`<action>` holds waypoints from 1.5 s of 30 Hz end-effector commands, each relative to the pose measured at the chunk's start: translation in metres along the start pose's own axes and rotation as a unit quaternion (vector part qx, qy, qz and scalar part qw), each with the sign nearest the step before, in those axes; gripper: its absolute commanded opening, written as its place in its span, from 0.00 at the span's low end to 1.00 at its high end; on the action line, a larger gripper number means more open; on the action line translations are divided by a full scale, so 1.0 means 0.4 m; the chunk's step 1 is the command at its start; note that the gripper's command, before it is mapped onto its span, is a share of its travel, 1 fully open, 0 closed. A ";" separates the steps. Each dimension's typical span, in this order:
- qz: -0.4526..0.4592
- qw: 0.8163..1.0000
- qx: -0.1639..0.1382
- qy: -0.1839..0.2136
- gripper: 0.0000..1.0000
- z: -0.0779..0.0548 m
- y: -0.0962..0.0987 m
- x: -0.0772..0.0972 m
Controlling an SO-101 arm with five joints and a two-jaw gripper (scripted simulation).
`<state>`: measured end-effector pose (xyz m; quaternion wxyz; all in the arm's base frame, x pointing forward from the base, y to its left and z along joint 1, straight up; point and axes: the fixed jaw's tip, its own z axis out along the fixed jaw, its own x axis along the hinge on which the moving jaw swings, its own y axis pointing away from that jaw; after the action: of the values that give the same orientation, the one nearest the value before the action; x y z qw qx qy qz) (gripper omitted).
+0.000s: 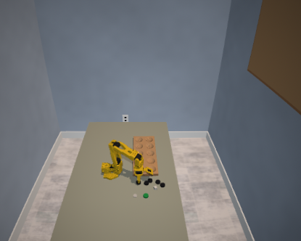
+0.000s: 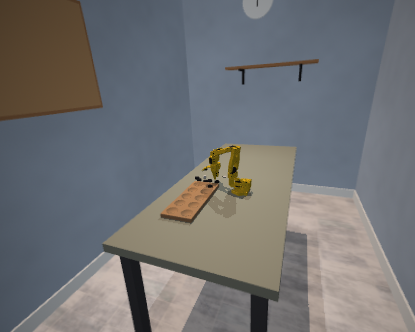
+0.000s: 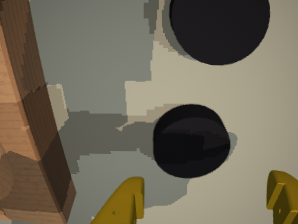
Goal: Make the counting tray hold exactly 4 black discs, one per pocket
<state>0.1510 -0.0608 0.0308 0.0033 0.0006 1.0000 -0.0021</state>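
Note:
The wooden counting tray [image 1: 146, 154] lies on the table to the right of the arm; it also shows in the exterior view [image 2: 190, 200], and its corner shows in the wrist view [image 3: 29, 136]. The pockets I can see look empty. Several black discs lie loose on the table just in front of the tray [image 1: 157, 181]. My gripper [image 1: 138, 178] points down over the leftmost of them. In the wrist view my gripper [image 3: 206, 212] is open, and one black disc [image 3: 192, 140] lies on the table just beyond the fingertips, not between them. A second black disc [image 3: 220, 14] lies farther on.
A green disc [image 1: 146, 195] and two small white pieces [image 1: 135, 195] [image 1: 155, 187] lie on the table near the black discs. The arm's base [image 1: 110, 170] stands left of the tray.

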 end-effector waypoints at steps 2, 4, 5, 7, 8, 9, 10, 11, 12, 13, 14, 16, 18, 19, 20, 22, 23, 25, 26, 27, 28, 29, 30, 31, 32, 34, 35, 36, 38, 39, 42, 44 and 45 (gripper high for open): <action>0.003 1.000 0.011 -0.025 0.24 -0.002 -0.009 -0.016; 0.003 1.000 0.011 -0.025 0.24 -0.002 -0.009 -0.016; 0.003 1.000 0.011 -0.025 0.24 -0.002 -0.009 -0.016; 0.003 1.000 0.011 -0.025 0.24 -0.002 -0.009 -0.016; 0.003 1.000 0.011 -0.025 0.24 -0.002 -0.009 -0.016; 0.003 1.000 0.011 -0.025 0.24 -0.002 -0.009 -0.016; 0.003 1.000 0.011 -0.025 0.24 -0.002 -0.009 -0.016; 0.003 1.000 0.011 -0.025 0.24 -0.002 -0.009 -0.016; 0.003 1.000 0.011 -0.025 0.24 -0.002 -0.009 -0.016; 0.003 1.000 0.011 -0.025 0.24 -0.002 -0.009 -0.016; 0.003 1.000 0.011 -0.025 0.24 -0.002 -0.009 -0.016; 0.003 1.000 0.008 -0.020 0.24 0.003 -0.006 -0.011; 0.003 1.000 0.008 -0.020 0.24 0.003 -0.006 -0.011; 0.003 1.000 0.008 -0.020 0.24 0.003 -0.006 -0.011; 0.003 1.000 0.008 -0.020 0.24 0.003 -0.006 -0.011; 0.003 1.000 0.008 -0.020 0.24 0.003 -0.006 -0.011; 0.003 1.000 0.008 -0.020 0.24 0.003 -0.006 -0.011; 0.003 1.000 0.008 -0.020 0.24 0.003 -0.006 -0.011; 0.003 1.000 0.008 -0.020 0.24 0.003 -0.006 -0.011; 0.003 1.000 0.008 -0.020 0.24 0.003 -0.006 -0.011; 0.003 1.000 0.008 -0.020 0.24 0.003 -0.006 -0.011; 0.003 1.000 0.008 -0.020 0.24 0.005 -0.006 -0.011; 0.003 1.000 0.008 -0.020 0.24 0.007 -0.006 -0.011; 0.003 1.000 0.008 -0.020 0.24 0.010 -0.006 -0.011; 0.003 1.000 0.008 -0.020 0.24 0.014 -0.006 -0.012; 0.003 1.000 0.008 -0.020 0.24 0.023 -0.006 -0.012; 0.003 1.000 0.008 -0.020 0.24 0.027 -0.007 -0.012; 0.003 1.000 0.008 -0.020 0.24 0.031 -0.007 -0.012; 0.003 1.000 0.008 -0.020 0.24 0.036 -0.007 -0.012; 0.003 1.000 0.008 -0.020 0.24 0.037 -0.007 -0.012; 0.003 1.000 0.008 -0.020 0.24 0.038 -0.006 -0.012; 0.003 1.000 0.008 -0.020 0.24 0.038 -0.006 -0.012; 0.003 1.000 0.008 -0.020 0.24 0.038 -0.006 -0.012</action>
<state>0.1487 -0.0597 0.0100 -0.0013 0.0007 1.0000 -0.0001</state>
